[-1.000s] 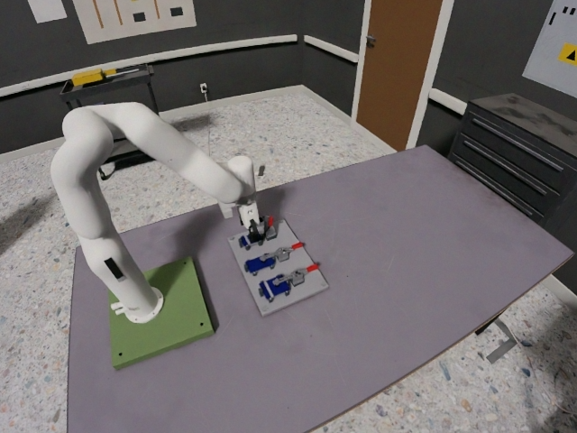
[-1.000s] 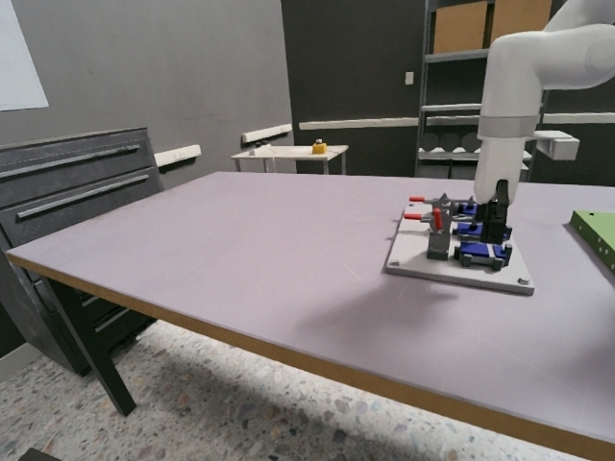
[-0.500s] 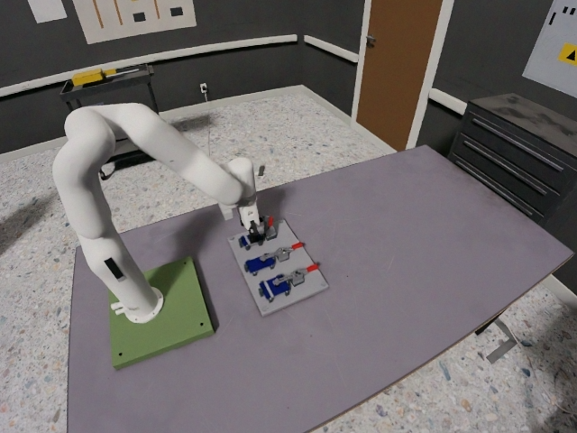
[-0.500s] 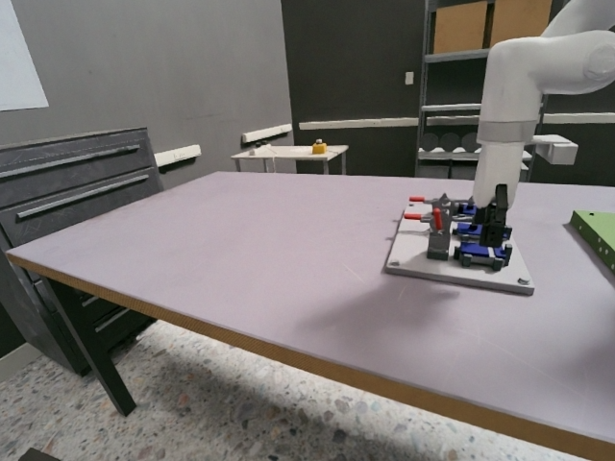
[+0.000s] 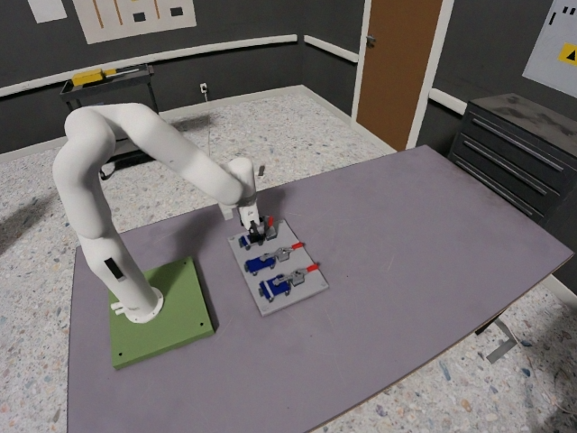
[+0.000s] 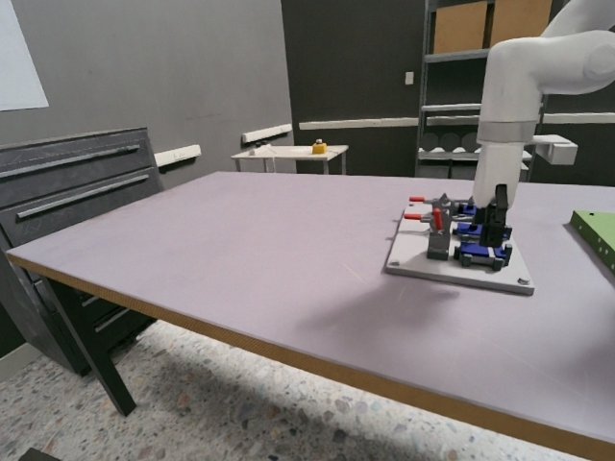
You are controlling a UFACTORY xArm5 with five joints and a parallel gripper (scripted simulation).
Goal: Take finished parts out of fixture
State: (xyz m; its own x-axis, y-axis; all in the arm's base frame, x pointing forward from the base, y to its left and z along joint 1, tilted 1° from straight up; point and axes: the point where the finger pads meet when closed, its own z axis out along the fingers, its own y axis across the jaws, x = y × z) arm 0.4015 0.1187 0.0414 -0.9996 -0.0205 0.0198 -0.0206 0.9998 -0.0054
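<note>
A grey fixture plate (image 5: 278, 269) (image 6: 457, 260) on the purple table holds three blue parts in a row, each with a toggle clamp. The part nearest the robot's elbow (image 5: 245, 241) (image 6: 480, 254) has a pale slot, and its clamp handle (image 5: 269, 221) (image 6: 436, 218) stands upright. The middle part (image 5: 259, 263) is plain blue with its red handle (image 5: 297, 245) lying down. The third part (image 5: 273, 287) has a pale slot and a lowered handle (image 5: 312, 267). My gripper (image 5: 254, 235) (image 6: 490, 236) is open and empty, pointing straight down right over the first slotted part.
The arm's green base plate (image 5: 158, 312) (image 6: 596, 232) lies just beside the fixture. A dark drawer cabinet (image 5: 517, 149) (image 6: 74, 198) stands past the table's far end. A door and a cart stand off the table.
</note>
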